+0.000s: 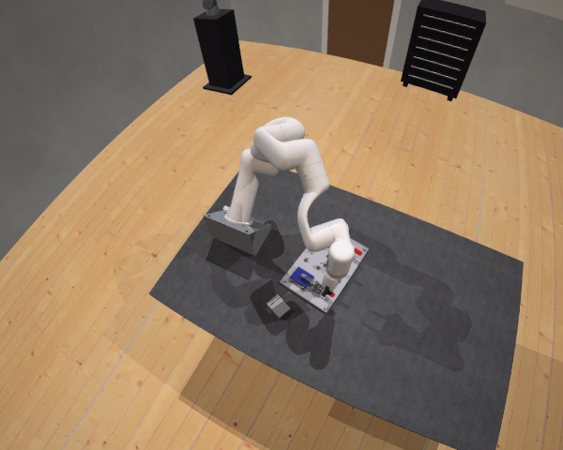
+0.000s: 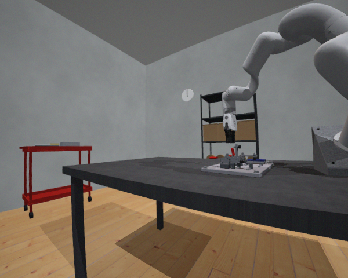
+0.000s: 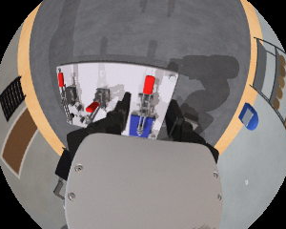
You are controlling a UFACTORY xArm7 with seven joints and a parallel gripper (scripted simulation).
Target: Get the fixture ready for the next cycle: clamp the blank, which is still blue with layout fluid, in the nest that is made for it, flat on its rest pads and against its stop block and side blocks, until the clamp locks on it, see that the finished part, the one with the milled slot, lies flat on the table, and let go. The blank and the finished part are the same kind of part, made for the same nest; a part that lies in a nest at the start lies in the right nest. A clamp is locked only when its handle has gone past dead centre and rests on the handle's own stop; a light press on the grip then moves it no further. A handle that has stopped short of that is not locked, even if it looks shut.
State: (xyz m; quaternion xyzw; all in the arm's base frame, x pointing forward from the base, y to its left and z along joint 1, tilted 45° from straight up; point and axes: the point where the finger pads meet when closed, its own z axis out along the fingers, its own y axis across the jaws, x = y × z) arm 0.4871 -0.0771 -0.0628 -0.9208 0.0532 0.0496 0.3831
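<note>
The white fixture plate [image 1: 343,284] [image 2: 228,171] [image 3: 120,78] lies on the dark table. The blue blank [image 1: 300,274] [image 2: 256,160] [image 3: 135,124] sits in a nest at the plate's near-left end, under a clamp arm. That clamp's red grip [image 1: 328,293] [image 3: 149,83] lies low, pointing away from the blank; I cannot tell whether it rests on its stop. The grey finished part [image 1: 278,306] lies on the table beside the plate. My gripper [image 2: 229,139] [image 3: 149,105] is open and empty, hanging above this clamp, clear of it.
Two more clamps with red grips [image 3: 62,80] [image 3: 92,107] [image 1: 357,251] stand on the plate. The arm's grey base [image 1: 237,231] [image 2: 327,152] is at the table's back. A red cart [image 2: 57,170] and a shelf rack [image 2: 210,125] stand off the table.
</note>
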